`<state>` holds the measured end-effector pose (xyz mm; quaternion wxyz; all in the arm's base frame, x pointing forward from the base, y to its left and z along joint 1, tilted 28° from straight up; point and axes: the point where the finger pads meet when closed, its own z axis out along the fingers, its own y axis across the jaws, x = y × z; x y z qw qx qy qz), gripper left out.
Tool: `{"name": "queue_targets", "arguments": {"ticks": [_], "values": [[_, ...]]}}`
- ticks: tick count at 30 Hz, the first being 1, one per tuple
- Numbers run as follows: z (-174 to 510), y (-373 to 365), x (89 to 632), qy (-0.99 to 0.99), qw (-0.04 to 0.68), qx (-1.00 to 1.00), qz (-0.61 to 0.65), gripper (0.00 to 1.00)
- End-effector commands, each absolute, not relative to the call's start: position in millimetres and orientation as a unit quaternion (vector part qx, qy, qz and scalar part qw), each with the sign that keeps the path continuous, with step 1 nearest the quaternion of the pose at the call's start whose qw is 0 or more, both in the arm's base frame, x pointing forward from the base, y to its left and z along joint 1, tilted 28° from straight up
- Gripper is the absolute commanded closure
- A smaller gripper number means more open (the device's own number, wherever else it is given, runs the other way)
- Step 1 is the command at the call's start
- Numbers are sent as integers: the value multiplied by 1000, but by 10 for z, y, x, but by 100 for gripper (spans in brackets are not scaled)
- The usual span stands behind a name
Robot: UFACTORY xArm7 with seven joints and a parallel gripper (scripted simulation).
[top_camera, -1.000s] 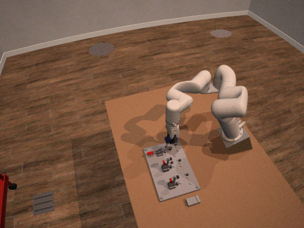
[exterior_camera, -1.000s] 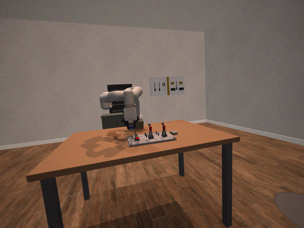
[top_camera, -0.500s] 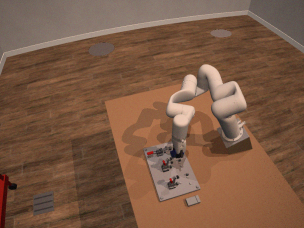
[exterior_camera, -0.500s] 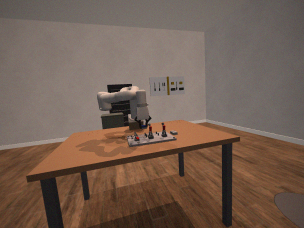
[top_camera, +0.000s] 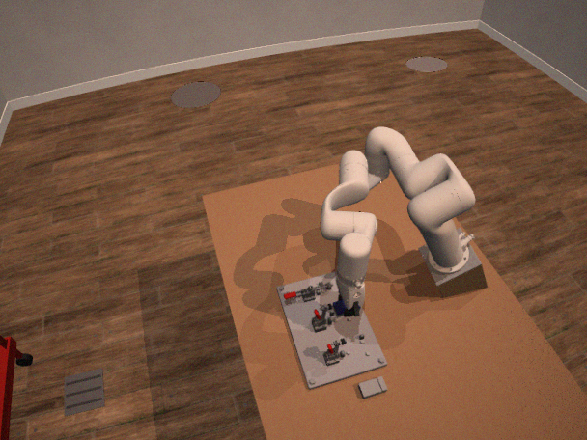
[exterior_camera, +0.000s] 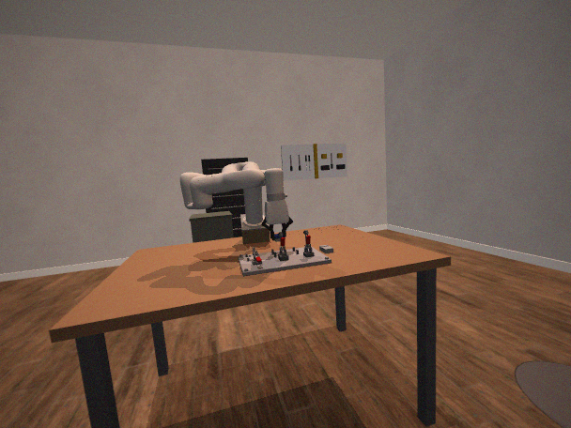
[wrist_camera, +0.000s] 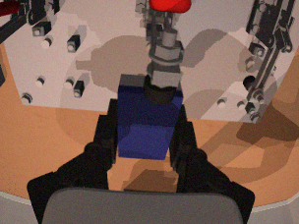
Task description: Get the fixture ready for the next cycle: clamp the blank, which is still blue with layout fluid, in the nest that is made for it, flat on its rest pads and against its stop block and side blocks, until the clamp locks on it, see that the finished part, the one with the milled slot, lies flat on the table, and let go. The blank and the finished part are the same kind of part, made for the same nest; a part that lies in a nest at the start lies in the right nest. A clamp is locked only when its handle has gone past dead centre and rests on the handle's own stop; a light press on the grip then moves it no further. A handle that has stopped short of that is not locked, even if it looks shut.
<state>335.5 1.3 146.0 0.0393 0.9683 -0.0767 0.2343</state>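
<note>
Matte grey and rounded, the housing of the black two-fingered gripper (top_camera: 350,311) (exterior_camera: 278,237) (wrist_camera: 148,118) fills the wrist view's lower edge. Its angular fingers are clamped on the sides of a smooth, deep-blue rectangular blank (top_camera: 339,307) (wrist_camera: 148,142), held above the pale grey metal fixture plate (top_camera: 352,369) (exterior_camera: 291,264) (wrist_camera: 108,29). In the wrist view, the black, round tip of the middle toggle clamp (top_camera: 319,320) (exterior_camera: 283,255) (wrist_camera: 164,79) overlaps the blank's far end; whether they touch, I cannot tell. That clamp's glossy red grip (top_camera: 317,315) (exterior_camera: 283,241) (wrist_camera: 169,5) stands upright over grey metal linkage. Small round and square studs dot the plate.

Just beside the plate, the grey, block-shaped finished part (top_camera: 372,387) (exterior_camera: 326,249) lies flat on the orange-brown, finely speckled table (top_camera: 425,362) (exterior_camera: 376,258) (wrist_camera: 74,133). Smooth, white, tubular arm segments rise from a boxy pedestal (top_camera: 463,285). Dark steel legs (exterior_camera: 426,347) meet a streaky wood-plank floor (top_camera: 121,169) (exterior_camera: 282,328); mottled grey walls (top_camera: 241,24) (exterior_camera: 117,117) carry a pale tool board (exterior_camera: 295,175).

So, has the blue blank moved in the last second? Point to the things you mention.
Yes. In the top view, against the fixture plate (top_camera: 309,349) (exterior_camera: 297,264) (wrist_camera: 98,29), the blue blank (top_camera: 339,307) (exterior_camera: 277,236) (wrist_camera: 147,140) has moved from just off its far end towards the middle clamp (top_camera: 319,323) (exterior_camera: 283,256) (wrist_camera: 167,52).
</note>
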Motion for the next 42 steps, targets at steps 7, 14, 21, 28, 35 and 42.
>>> {"name": "queue_targets", "arguments": {"ticks": [7,14,21,28,35,42], "values": [[1471,20,3361,-78,39,968,236,100],[1471,20,3361,-78,39,968,236,100],[1465,19,3366,-78,39,968,236,100],[1407,12,3410,-78,39,968,236,100],[1309,-1,3485,-78,39,968,236,100],[1233,-11,3544,-78,39,968,236,100]]}}
